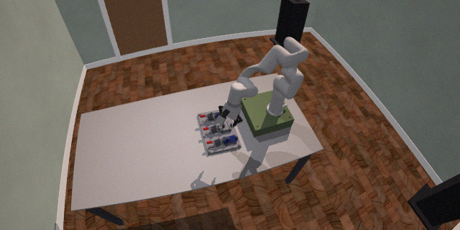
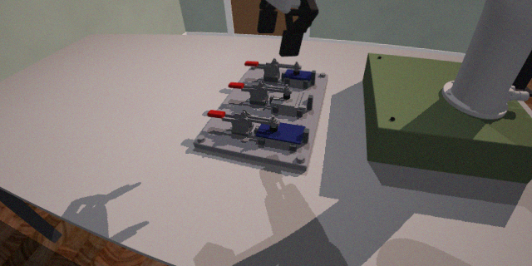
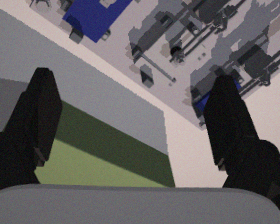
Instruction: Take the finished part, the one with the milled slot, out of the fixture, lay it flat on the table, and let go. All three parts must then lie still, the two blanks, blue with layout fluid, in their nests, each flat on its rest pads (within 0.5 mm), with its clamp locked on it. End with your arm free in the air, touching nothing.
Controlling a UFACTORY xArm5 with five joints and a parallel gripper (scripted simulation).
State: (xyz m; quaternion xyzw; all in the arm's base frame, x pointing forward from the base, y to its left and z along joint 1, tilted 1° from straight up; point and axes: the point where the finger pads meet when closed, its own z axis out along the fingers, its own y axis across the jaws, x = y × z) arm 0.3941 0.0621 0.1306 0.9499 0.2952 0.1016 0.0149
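Overhead, the end effector (image 2: 280, 29) hangs fully open and empty above the fixture (image 2: 258, 126) on the table (image 2: 125, 104), where the grey slotted part (image 2: 291, 105) sits in the middle nest between two blue blanks.

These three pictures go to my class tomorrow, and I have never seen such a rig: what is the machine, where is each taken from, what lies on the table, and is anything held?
The white machine is a robot arm bolted to a green base. One picture looks down from high up, one from beside the table, one from the arm's wrist. On the table lies a grey fixture plate with three red-handled clamps. Two blue blanks flank a grey finished part. The black gripper hangs above, open, holding nothing.
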